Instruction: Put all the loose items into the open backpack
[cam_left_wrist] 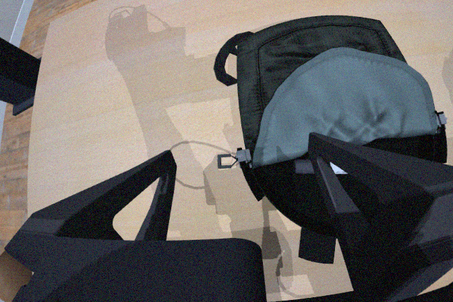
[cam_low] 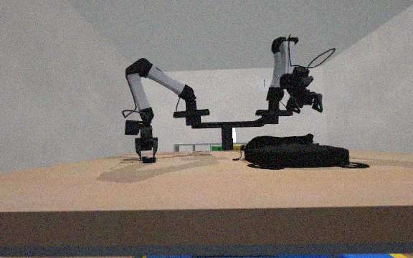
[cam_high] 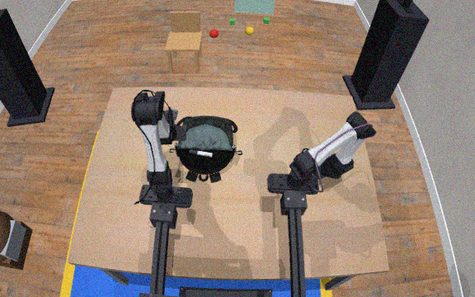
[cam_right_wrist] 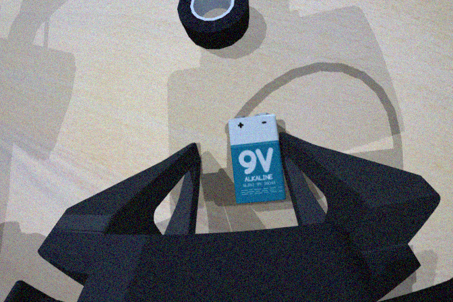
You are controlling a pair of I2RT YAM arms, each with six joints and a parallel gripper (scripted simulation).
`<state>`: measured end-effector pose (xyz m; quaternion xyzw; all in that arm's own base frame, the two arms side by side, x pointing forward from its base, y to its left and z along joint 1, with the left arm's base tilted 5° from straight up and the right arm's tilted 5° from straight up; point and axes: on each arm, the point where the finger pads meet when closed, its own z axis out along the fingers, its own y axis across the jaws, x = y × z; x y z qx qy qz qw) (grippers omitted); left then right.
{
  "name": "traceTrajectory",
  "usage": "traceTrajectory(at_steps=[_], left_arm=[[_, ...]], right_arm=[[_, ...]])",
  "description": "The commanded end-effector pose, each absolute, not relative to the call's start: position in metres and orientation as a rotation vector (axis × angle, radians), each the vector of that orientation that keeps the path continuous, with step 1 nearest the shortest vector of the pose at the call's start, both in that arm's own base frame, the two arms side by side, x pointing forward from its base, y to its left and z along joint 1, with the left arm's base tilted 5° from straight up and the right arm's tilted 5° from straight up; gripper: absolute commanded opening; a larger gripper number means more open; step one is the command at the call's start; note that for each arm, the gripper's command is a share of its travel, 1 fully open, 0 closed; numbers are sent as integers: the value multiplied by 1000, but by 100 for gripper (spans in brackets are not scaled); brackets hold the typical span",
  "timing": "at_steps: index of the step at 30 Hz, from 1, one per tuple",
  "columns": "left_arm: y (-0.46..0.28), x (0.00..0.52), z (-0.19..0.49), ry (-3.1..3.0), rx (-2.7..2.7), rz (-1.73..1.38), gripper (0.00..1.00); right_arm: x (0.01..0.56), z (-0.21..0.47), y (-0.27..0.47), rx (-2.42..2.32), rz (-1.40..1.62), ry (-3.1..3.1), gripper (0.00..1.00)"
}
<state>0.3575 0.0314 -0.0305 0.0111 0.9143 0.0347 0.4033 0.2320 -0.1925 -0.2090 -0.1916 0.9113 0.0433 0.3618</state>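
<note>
The black backpack lies on the table, its grey-teal flap spread over its upper part. A white-and-dark marker lies at the dark opening, partly hidden in the left wrist view. My left gripper is open and empty, high beside the backpack. My right gripper is open, low over the table, with a teal-and-white 9V battery between its fingers, nearer one finger. A black tape roll lies beyond the fingertips.
The wooden table holds the backpack. A buckle sticks out from the backpack's side, and a strap loop lies beside it. Two black pillars stand beyond the table's sides. A chair stands on the floor behind.
</note>
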Motion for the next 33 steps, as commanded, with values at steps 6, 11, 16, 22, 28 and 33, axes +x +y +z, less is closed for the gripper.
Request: traceTrajectory(at_steps=[6,11,16,22,28,33], left_arm=[[31,361,-23,2285,40,80,90],[31,361,-23,2285,40,80,90],[31,361,-23,2285,40,80,90],[31,361,-23,2285,40,80,90],[31,361,-23,2285,40,80,90],[31,361,-23,2285,40,80,90]], right_arm=[[238,-217,-202,-500,79,2346,54],[238,-217,-203,-497,82,2347,54],[240,-210,-206,-503,70,2335,54],[241,-207,-205,-503,78,2319,45],[241,-207,-205,-503,78,2319,37],[241,-207,-205,-503,78,2319,28]])
